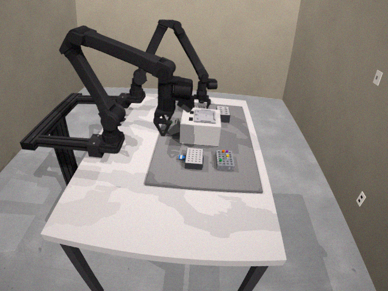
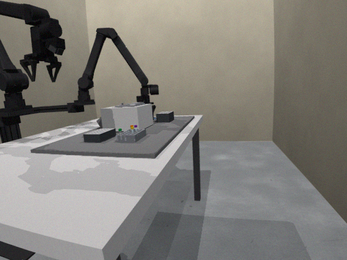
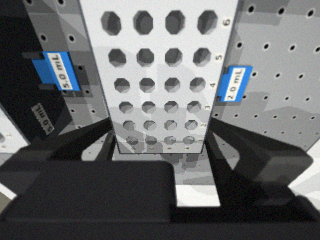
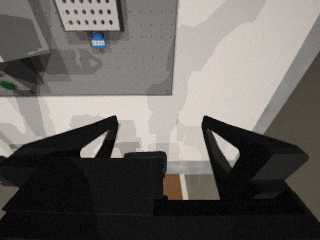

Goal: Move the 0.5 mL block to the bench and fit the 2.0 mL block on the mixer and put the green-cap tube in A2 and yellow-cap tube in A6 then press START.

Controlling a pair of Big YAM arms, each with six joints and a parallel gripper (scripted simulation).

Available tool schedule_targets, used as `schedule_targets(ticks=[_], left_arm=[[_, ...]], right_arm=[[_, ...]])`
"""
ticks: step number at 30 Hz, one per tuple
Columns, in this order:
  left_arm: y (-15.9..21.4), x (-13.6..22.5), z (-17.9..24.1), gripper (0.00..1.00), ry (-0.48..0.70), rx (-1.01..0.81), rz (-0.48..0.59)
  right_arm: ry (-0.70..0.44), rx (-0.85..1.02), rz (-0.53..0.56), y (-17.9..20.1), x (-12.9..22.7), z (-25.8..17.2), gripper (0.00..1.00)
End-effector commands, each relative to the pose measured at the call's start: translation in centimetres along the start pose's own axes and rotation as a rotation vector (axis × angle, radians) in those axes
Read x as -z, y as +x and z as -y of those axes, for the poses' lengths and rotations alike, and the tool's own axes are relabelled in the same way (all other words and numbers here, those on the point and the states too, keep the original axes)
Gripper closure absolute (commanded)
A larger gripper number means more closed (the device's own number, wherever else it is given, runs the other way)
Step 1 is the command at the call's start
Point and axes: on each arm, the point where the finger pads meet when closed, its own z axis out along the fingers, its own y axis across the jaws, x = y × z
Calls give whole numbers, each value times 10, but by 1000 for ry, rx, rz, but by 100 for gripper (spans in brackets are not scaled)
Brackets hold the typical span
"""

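Note:
My left gripper [image 3: 160, 120] is shut on the 2.0 mL block [image 3: 160, 95] [image 1: 200, 105], across its column 1 end; its lever [image 3: 236, 83] reads 2.0 mL. Whether it touches the mat is unclear. My right gripper [image 4: 159, 120] [image 2: 43, 80] is open and empty above the bench, in front of the mixer [image 1: 199, 134] [image 2: 124, 118]. The mixer's plate [image 1: 205, 116] bears no block. A small-bored block [image 1: 194, 156] [image 4: 90, 15] [image 2: 99, 135] stands on the mat; its lever print is unreadable. The green-capped tube [image 1: 220, 160] [image 2: 120, 129] and yellow-capped tube [image 1: 227, 155] stand in the rack [image 1: 224, 167] [image 2: 126, 138].
The 5.0 mL block [image 1: 224, 113] [image 2: 165, 116] stands beyond the mixer, beside the held block; its blue lever [image 3: 62, 71] shows in the left wrist view. Orange-capped [image 1: 223, 151] and purple-capped [image 1: 227, 151] tubes are also in the rack. A green button [image 4: 7, 85] shows on the mixer's front.

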Motion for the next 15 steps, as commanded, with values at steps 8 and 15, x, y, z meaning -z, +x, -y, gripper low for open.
schedule_targets(ticks=[8,15], left_arm=[[3,22,-4,100,-25,-6,-6],[6,29,-17,100,-51,-5,-14]], right_arm=[[1,-14,9,-8,5,2,0],[-1,-13,-9,-2,-1,1,0]])
